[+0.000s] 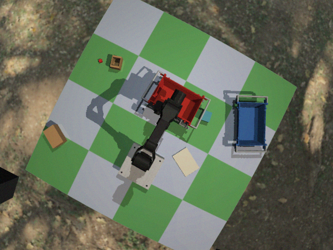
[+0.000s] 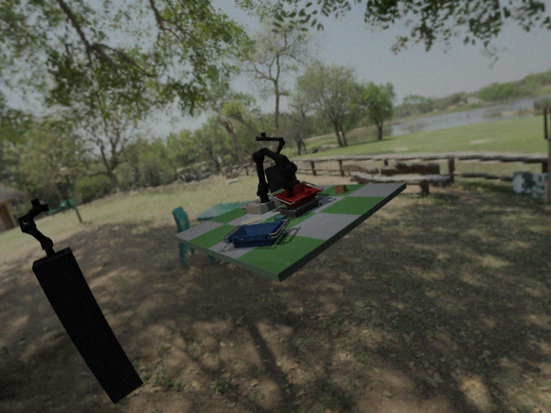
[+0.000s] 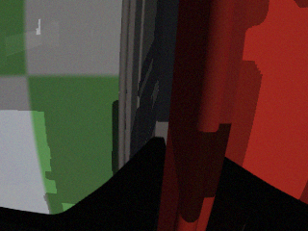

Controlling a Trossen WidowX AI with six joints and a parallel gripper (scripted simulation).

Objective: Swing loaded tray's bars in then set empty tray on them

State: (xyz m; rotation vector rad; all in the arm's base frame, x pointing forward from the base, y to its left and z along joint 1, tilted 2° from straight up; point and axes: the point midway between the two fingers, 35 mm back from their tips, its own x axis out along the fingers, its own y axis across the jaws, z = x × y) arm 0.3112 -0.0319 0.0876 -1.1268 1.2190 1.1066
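Observation:
The red tray (image 1: pixel 192 106) (image 2: pixel 307 194) (image 3: pixel 284 96) is empty, with its wire bars out over its ends. My gripper (image 3: pixel 173 148) is shut on its near long wall. The red tray is held over the dark grey tray (image 2: pixel 299 210) (image 3: pixel 148 67), which shows beneath it in the exterior view and as a strip beside the red wall in the wrist view. From above, the red tray and my arm hide most of the grey tray. Its load is hidden, and I cannot tell how its bars lie or whether the two trays touch.
A blue tray (image 1: pixel 248 123) (image 2: pixel 257 233) stands at the right in the top view, bars out. A cream slab (image 1: pixel 185 162) lies beside my base. A teal piece (image 1: pixel 206 116) lies by the red tray's right end. A brown open box (image 1: pixel 116 69) and an orange block (image 1: pixel 54 135) stand left.

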